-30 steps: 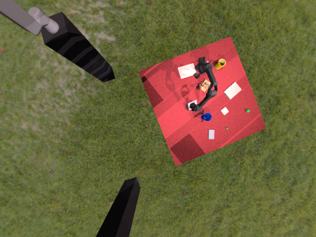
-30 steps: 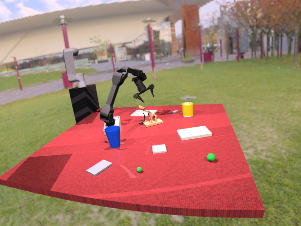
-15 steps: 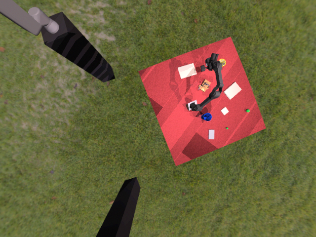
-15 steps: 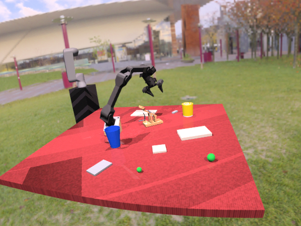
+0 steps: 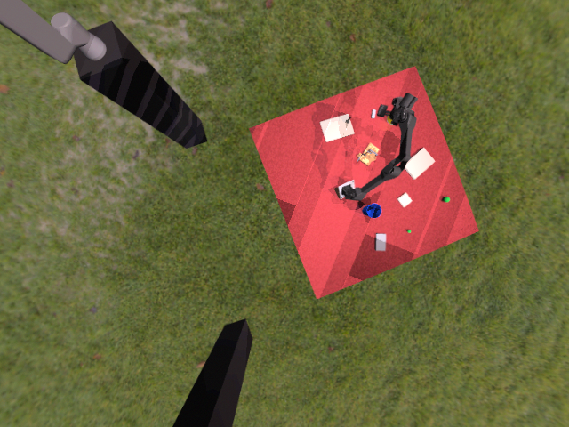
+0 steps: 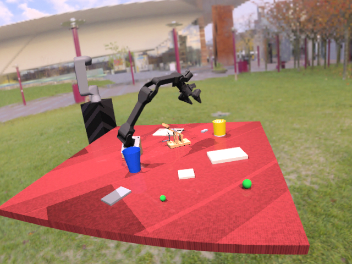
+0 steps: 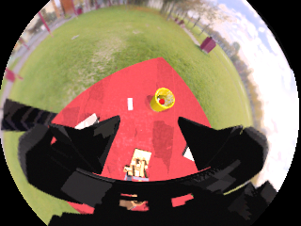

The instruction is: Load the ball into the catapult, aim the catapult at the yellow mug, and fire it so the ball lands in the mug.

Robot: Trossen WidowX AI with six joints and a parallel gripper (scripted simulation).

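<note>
Tabletop: red square slab (image 6: pixel 256 215) on grass; it carries everything below.
Arm: black, rooted on a white base near the blue cup (image 6: pixel 132 159), reaching high above the far part of the tabletop.
Gripper: gripper (image 6: pixel 191 98) hangs in the air, well above the surface, between the catapult and the yellow mug as the exterior view shows it; fingers spread wide apart with nothing between them.
White slabs: a large one (image 6: pixel 226 154) lies right of centre, a smaller one (image 6: pixel 186 173) nearer the middle; neither belongs to the task.
Yellow mug: yellow mug (image 6: pixel 219 127) stands upright near the far edge; the wrist view looks down on it (image 7: pixel 162 100) and seems to show something red inside, too small to identify.
Catapult: small wooden catapult (image 6: pixel 176 137) sits on its flat base between the arm's base and the mug. Probably light and easy to shove; turning it by the base should be safer than by the thin throwing arm.
Balls: larger green ball (image 6: pixel 246 183) rests toward the right edge, smaller green ball (image 6: pixel 162 198) nearer the front; both well apart from the catapult and gripper.
Handling: either ball looks smooth, round and light, so it may roll at a touch; closing across its widest part from straight above seems best.
Progress: loading appears not yet begun, judging by the balls on the tabletop.
</note>
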